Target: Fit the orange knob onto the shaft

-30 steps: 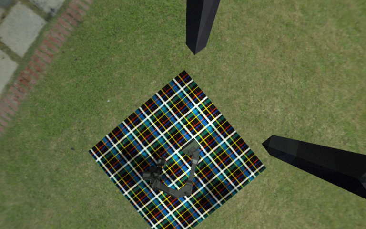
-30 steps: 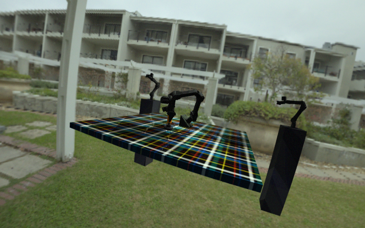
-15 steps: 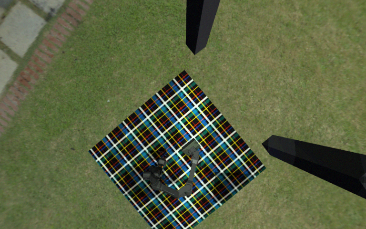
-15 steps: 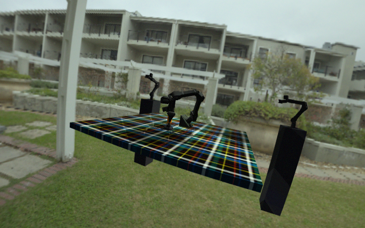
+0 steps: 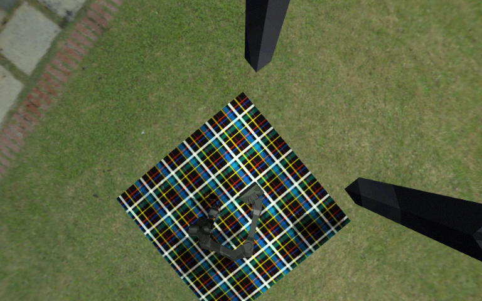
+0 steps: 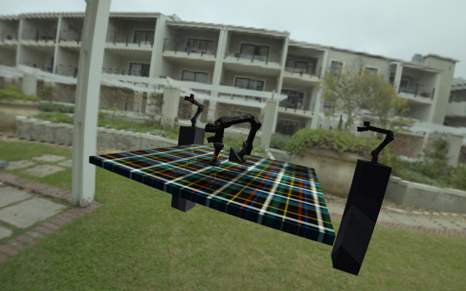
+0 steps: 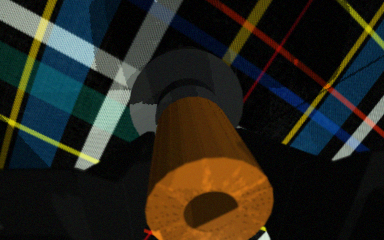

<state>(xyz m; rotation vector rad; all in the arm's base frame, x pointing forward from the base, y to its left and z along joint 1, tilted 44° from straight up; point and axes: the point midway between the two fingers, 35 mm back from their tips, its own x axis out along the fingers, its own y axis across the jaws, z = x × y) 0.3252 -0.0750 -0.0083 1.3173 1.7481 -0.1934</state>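
Observation:
The orange knob stands upright, a tapered cylinder with its wide end towards the wrist camera. A D-shaped hole shows in that end, its flat side slanting up to the right. My gripper is shut on the knob, with one dark finger on each side. The round dark pedestal is under the knob; its disc and raised collar show past the knob's far end. The shaft is hidden. Whether the knob touches the collar, I cannot tell. In the top view the arm covers the knob.
The tartan table top bears the arm, whose angular base stands close to the pedestal. Two dark pillars stand off the table; in the exterior view they carry small arms.

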